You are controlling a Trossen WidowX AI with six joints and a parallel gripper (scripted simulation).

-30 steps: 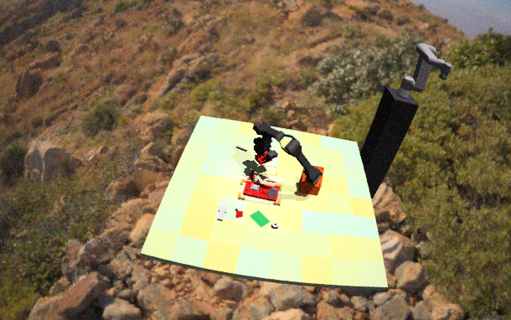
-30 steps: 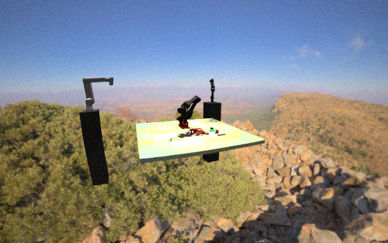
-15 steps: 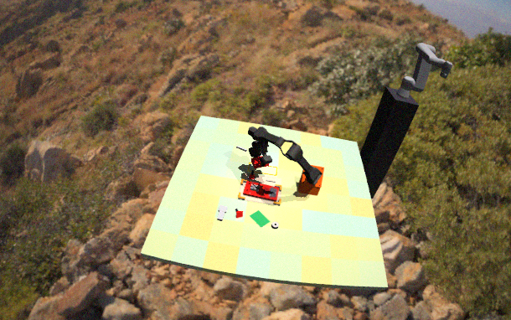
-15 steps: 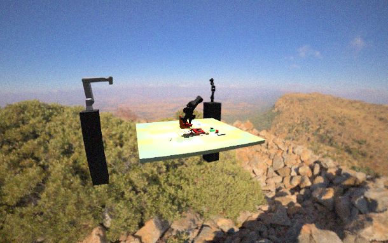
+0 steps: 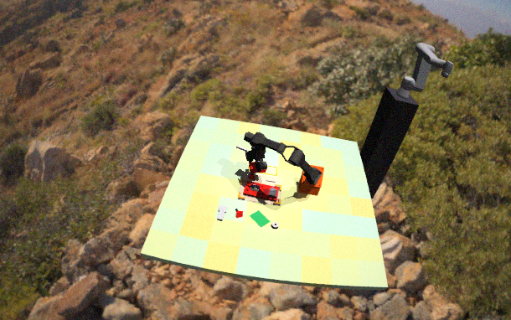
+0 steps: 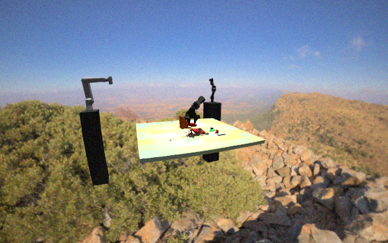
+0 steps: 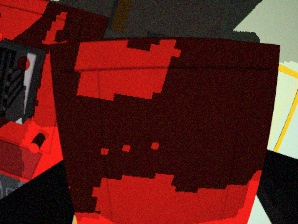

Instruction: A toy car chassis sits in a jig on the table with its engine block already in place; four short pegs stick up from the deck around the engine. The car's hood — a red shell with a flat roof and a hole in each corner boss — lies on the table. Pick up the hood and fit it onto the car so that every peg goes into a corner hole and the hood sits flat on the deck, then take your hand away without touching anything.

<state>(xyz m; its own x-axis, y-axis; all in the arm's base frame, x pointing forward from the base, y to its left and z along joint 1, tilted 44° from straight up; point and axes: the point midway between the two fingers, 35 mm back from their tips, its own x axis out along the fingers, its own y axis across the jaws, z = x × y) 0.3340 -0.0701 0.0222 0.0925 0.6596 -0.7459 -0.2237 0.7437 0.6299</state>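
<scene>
Beside jig (image 5: 276, 203), above table (image 5: 331, 260) (image 6: 159, 152): fingers pinching red hood (image 5: 257, 167) (image 6: 192, 124) (image 7: 220, 125); chassis (image 5: 260, 191) (image 6: 198, 130) (image 7: 45, 145) in jig.

My table (image 5: 335, 260) (image 6: 165, 155) carries the jigged red chassis (image 5: 250, 191) (image 6: 198, 130). Beside it lie a green sheet (image 5: 260, 219) and a small wheel (image 5: 275, 225).

A green rectangle (image 5: 260, 219) (image 6: 212, 130) — flat — near a small wheel-like disc (image 5: 272, 225).

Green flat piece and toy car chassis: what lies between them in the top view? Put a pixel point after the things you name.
Nothing; in the top view, only bare tabletop separates the green piece (image 5: 260, 219) from the chassis (image 5: 260, 190).
</scene>
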